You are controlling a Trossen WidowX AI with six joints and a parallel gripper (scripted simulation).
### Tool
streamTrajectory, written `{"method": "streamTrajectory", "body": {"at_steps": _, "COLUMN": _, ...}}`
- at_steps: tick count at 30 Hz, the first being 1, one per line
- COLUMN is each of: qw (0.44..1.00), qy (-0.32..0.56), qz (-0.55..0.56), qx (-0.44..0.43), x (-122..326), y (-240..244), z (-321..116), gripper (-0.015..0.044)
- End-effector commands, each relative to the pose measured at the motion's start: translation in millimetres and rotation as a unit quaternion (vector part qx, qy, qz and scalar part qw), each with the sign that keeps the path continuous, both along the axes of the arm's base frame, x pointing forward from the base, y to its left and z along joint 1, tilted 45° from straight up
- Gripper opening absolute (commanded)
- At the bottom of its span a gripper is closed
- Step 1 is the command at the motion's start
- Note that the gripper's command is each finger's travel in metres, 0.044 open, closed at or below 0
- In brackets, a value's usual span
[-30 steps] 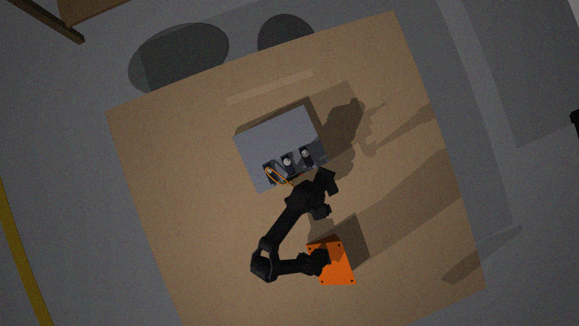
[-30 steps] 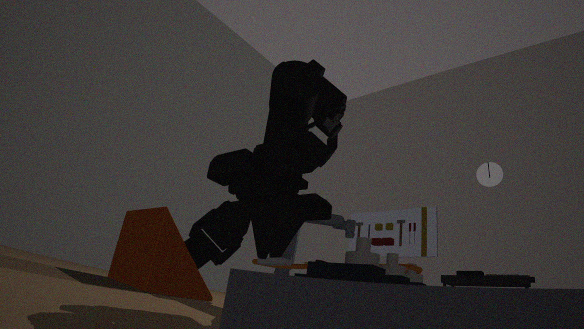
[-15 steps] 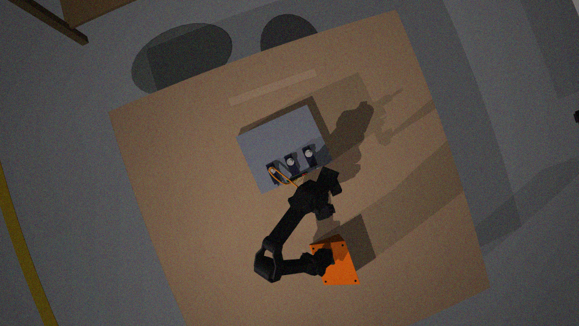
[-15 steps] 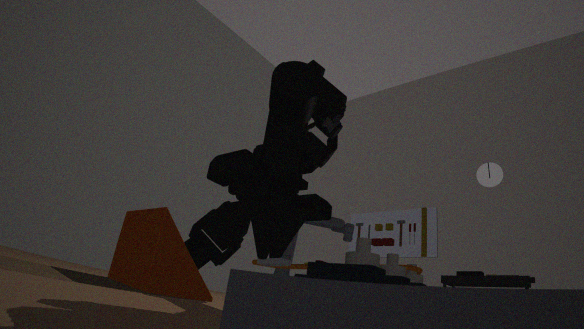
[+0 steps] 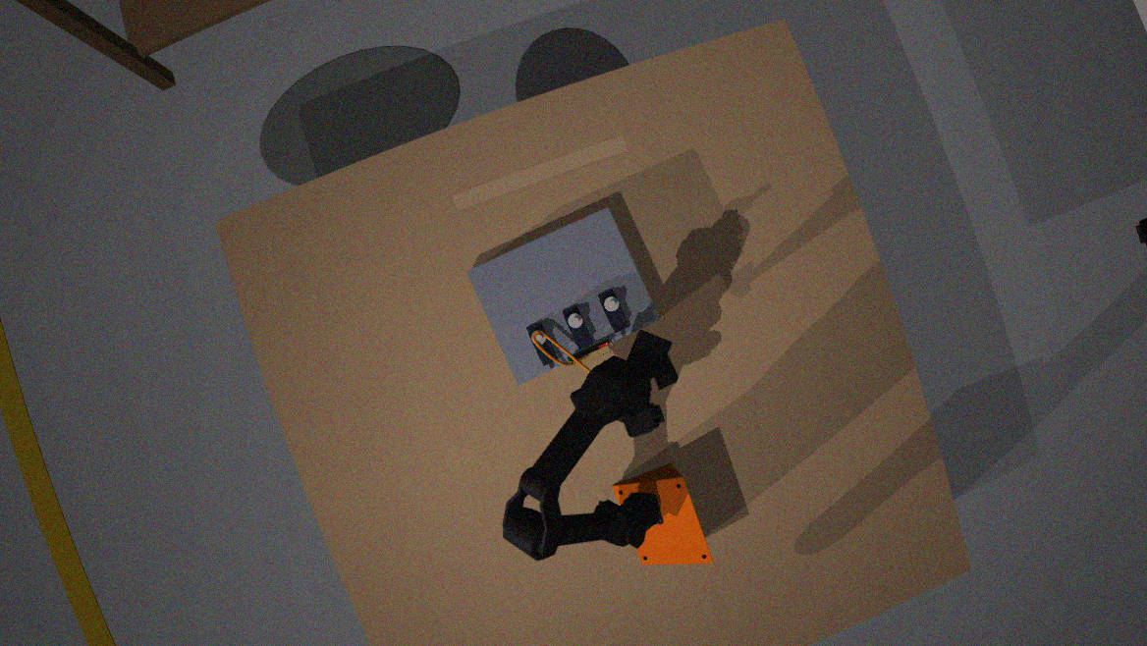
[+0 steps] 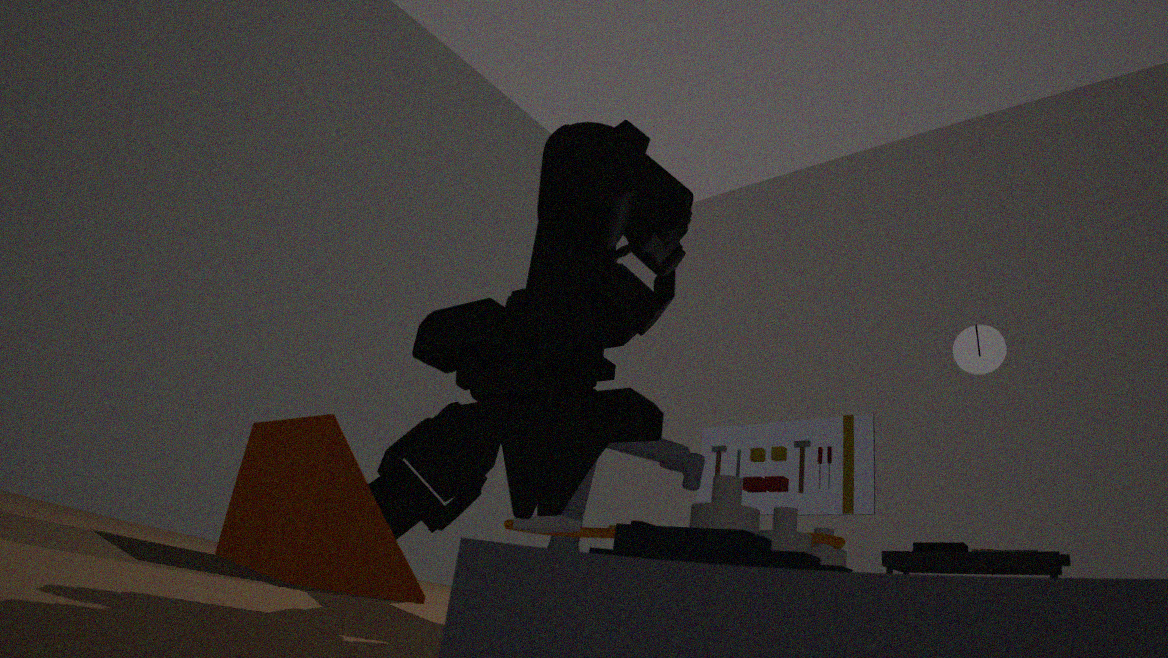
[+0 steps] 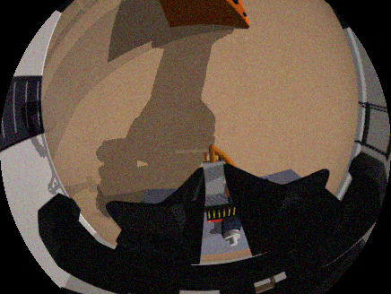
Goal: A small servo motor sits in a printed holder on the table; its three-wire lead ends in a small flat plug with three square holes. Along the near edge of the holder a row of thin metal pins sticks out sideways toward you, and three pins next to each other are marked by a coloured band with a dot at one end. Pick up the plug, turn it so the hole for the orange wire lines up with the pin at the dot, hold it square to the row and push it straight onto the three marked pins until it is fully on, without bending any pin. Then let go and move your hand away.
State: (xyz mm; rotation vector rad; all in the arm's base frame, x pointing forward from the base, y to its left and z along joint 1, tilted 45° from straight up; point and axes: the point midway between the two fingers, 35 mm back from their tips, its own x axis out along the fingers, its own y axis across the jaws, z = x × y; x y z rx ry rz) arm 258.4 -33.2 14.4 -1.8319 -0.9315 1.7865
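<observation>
My gripper (image 7: 213, 169) (image 6: 536, 514) is shut on the pale grey plug (image 7: 214, 181) (image 6: 543, 524). The orange lead (image 7: 222, 154) (image 5: 553, 352) rises at the plug's rear and loops to the leftmost dark servo (image 5: 539, 340) in the top view. The row of thin yellow pins (image 7: 220, 212) shows beyond the plug between my fingers, on a black strip along the holder's edge. A red band (image 7: 214, 220) lies beside part of the row. Several pins look bare, and the plug appears apart from them. The dot and the plug's holes cannot be made out.
The pins sit at the edge of a raised blue-grey block (image 5: 537, 272) (image 6: 735, 608). Two more dark servos with round white tops (image 5: 574, 320) (image 5: 611, 303) stand on it. The orange base (image 5: 678, 533) (image 6: 302, 506) is behind the arm on the tan table (image 5: 385, 320).
</observation>
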Motion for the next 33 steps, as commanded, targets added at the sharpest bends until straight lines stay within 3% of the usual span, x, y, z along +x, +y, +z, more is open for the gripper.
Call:
{"method": "streamTrajectory", "body": {"at_steps": 1, "qw": 1.000, "qy": 0.010, "qz": 0.002, "qx": -0.006, "x": -1.0, "y": -0.9, "z": -2.6, "gripper": 0.0000}}
{"method": "streamTrajectory", "body": {"at_steps": 10, "qw": 1.000, "qy": 0.009, "qz": 0.002, "qx": -0.006, "x": 26.5, "y": 2.4, "z": 0.2, "gripper": 0.0000}}
{"method": "streamTrajectory", "body": {"at_steps": 33, "qw": 1.000, "qy": 0.009, "qz": 0.002, "qx": -0.006, "x": 40.3, "y": 4.8, "z": 2.7, "gripper": 0.0000}}
